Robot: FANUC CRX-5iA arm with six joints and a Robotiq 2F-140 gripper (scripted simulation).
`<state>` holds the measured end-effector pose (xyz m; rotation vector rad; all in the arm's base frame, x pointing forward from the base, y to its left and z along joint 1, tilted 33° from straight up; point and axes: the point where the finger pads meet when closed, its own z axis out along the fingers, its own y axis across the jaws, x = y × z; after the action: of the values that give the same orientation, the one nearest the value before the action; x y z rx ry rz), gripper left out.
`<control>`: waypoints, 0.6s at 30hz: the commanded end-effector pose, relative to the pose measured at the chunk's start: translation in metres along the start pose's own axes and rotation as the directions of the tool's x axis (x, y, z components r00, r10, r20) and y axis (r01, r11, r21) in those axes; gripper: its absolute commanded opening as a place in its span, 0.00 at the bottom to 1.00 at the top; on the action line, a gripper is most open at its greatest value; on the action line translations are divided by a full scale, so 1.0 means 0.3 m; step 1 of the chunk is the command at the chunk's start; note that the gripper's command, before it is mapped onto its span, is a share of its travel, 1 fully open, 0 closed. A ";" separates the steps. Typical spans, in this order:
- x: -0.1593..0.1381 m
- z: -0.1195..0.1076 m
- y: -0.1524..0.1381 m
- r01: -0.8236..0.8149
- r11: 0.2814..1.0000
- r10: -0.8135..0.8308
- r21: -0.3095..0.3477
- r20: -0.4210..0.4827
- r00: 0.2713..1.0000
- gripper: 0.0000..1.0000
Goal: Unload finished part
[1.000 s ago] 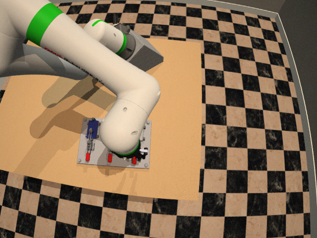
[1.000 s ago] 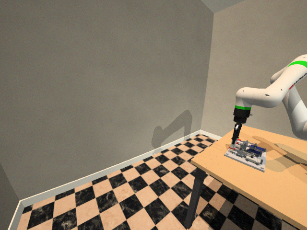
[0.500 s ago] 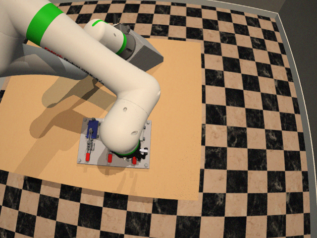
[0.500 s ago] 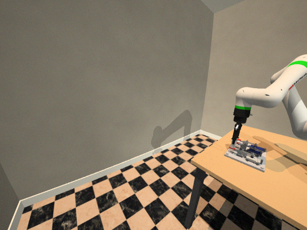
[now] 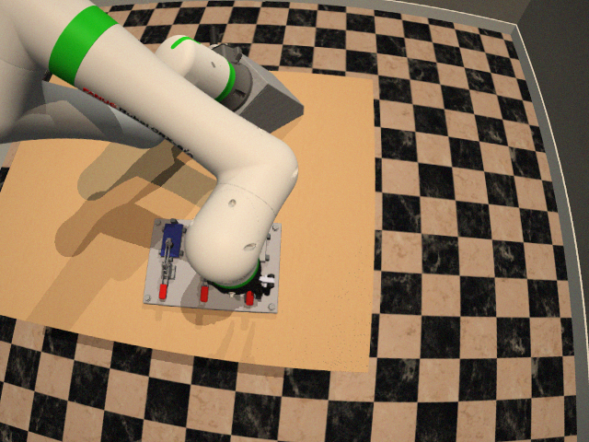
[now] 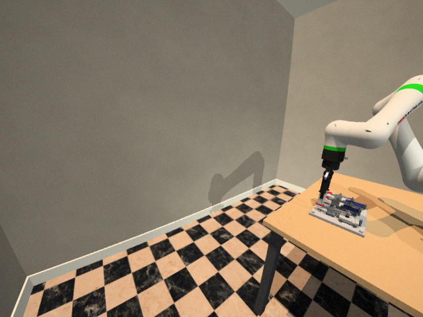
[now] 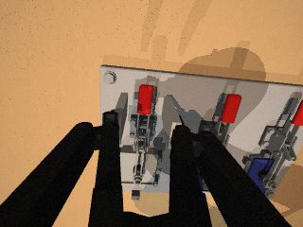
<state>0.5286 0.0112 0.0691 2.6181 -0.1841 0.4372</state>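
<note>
Black fingers, partly spread and pinching nothing, straddle a red-handled clamp [image 7: 145, 101] on the grey fixture [image 7: 114, 96] at centre frame, apparently to unlock it. The slotted part there isn't clearly visible.

A grey fixture plate [image 7: 118, 85] lies flat on my tabletop [image 5: 309, 143], carrying three toggle clamps with red handles [image 7: 145, 98] in a row. One blue blank [image 5: 172, 240] sits in its end nest under its clamp. From my wrist view, another blue part [image 7: 258, 171] shows partly.
</note>
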 end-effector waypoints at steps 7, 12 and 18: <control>0.001 0.005 -0.001 0.000 1.000 0.000 0.000 0.000 1.000 0.28; 0.001 0.032 -0.001 0.000 1.000 0.000 0.000 0.000 1.000 0.28; 0.001 0.074 -0.001 0.000 1.000 0.000 0.000 0.000 1.000 0.28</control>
<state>0.5338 0.0023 0.0533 2.6181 -0.1841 0.4370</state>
